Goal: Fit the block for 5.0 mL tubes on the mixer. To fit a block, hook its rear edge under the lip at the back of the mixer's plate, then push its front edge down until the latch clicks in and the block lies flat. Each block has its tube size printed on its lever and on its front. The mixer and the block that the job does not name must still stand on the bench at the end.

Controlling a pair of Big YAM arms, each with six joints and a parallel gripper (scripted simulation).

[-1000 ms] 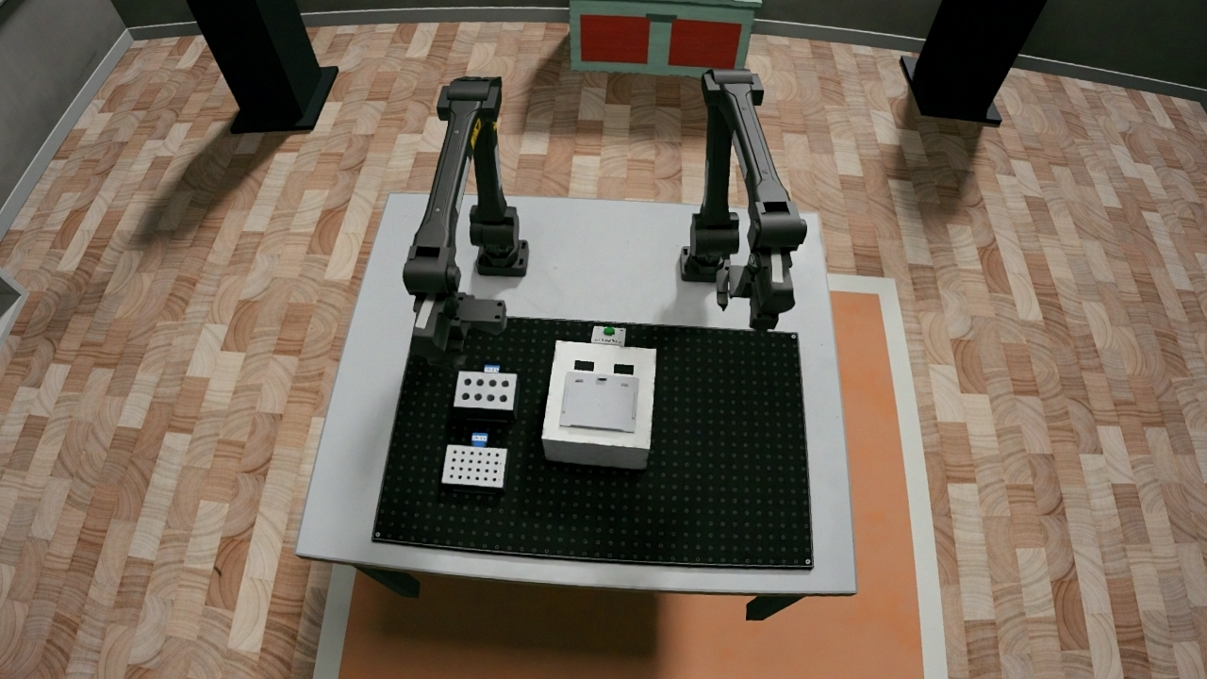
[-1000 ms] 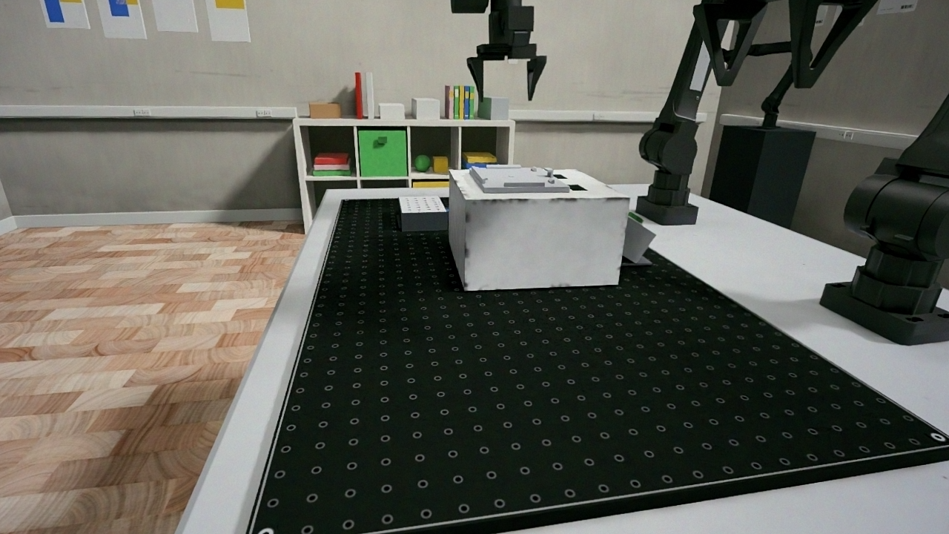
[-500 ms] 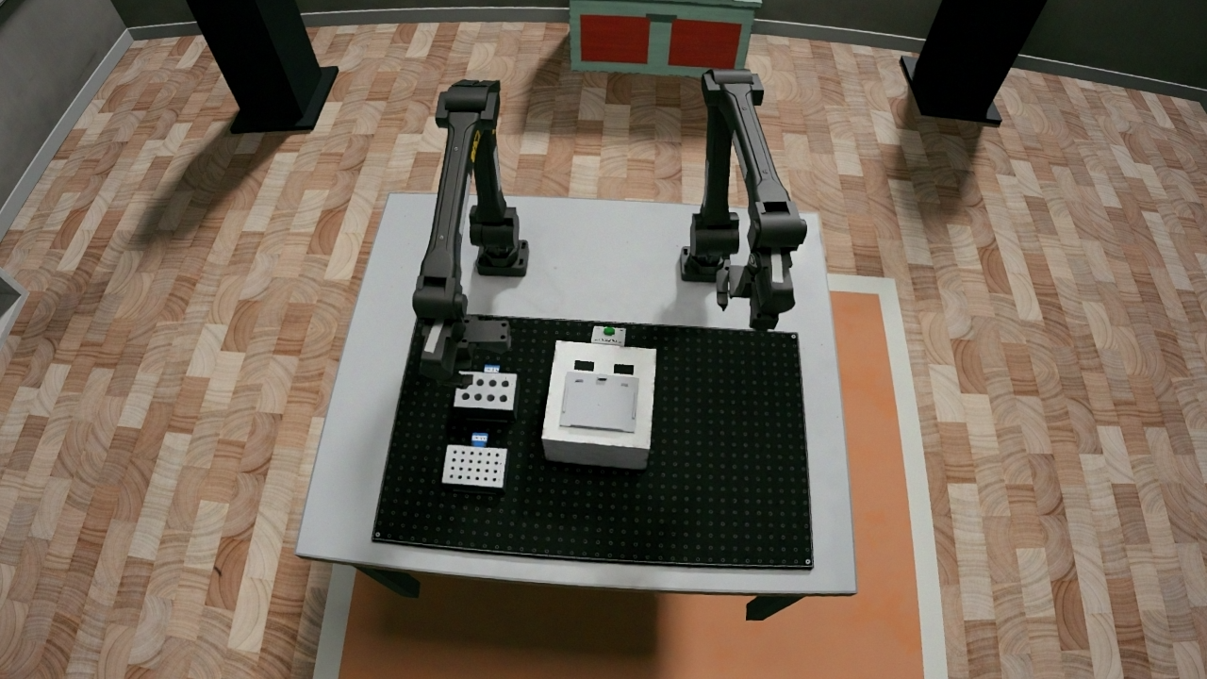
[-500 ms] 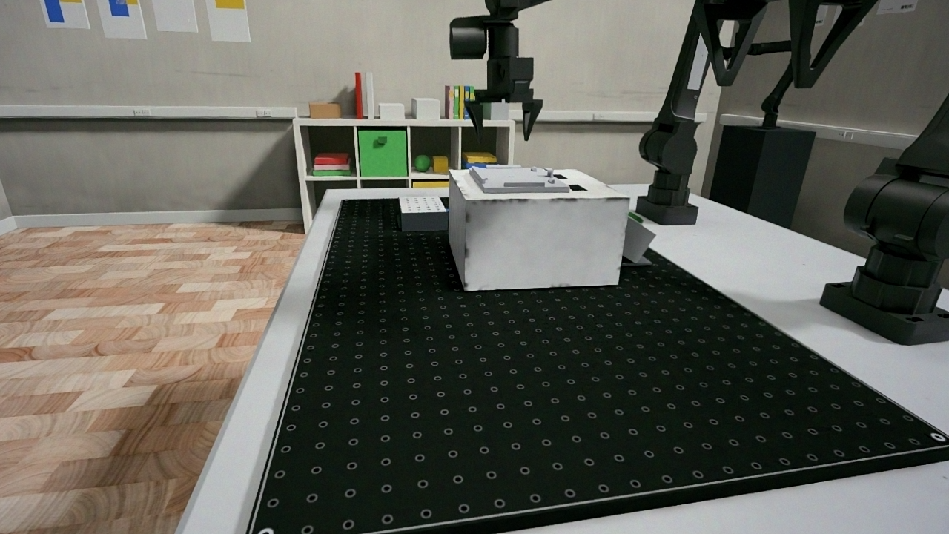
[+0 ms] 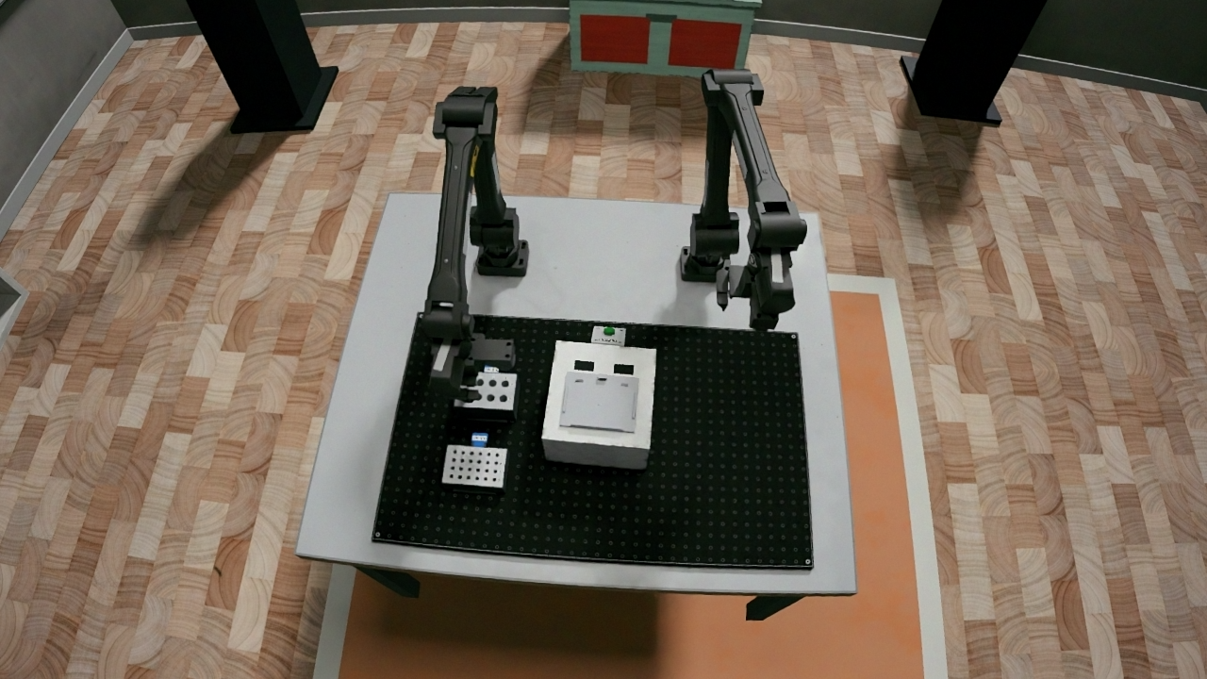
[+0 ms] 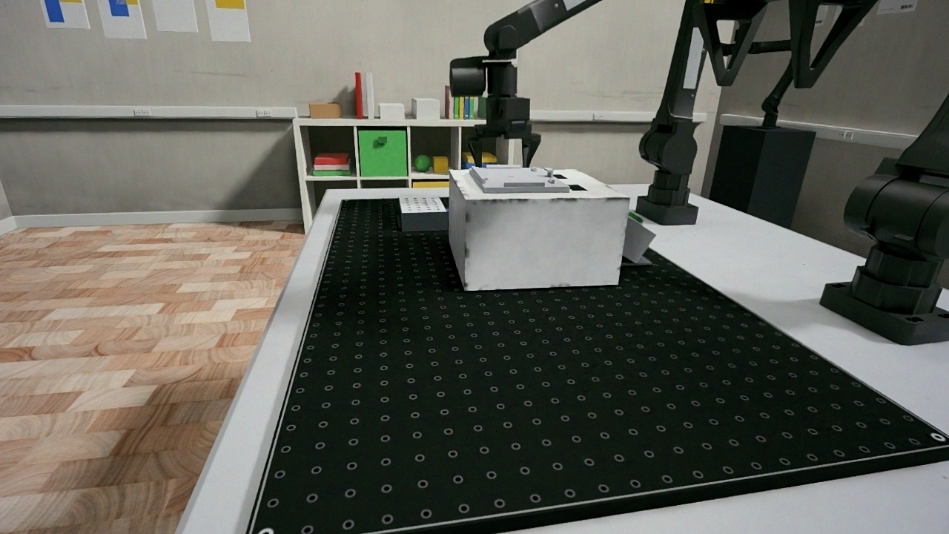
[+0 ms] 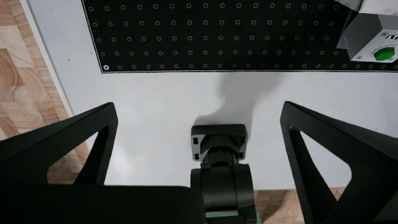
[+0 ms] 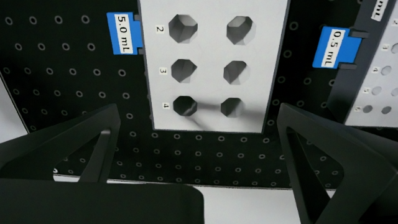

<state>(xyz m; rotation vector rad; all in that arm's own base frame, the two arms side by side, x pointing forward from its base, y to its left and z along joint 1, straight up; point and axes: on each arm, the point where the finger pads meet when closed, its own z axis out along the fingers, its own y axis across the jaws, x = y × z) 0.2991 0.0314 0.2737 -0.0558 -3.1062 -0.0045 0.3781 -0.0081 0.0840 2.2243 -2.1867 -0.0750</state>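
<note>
Since it is likely getting the 5.0 mL block (image 5: 498, 389) (image 8: 208, 56), the right gripper (image 5: 469, 385) (image 6: 502, 162) (image 8: 198, 112) is holding its fingers apart, left of the top view's middle.

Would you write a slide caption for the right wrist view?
Open right gripper above the 5.0 mL block, 0.5 mL block alongside.

Between the 5.0 mL block (image 5: 496, 393) (image 8: 211, 90) and the mixer (image 5: 597, 405) (image 6: 540, 242) runs an open lane; the 0.5 mL block (image 5: 474, 467) (image 6: 423, 213) (image 8: 377, 90) crowds the other side, leaving a narrow gap.
</note>
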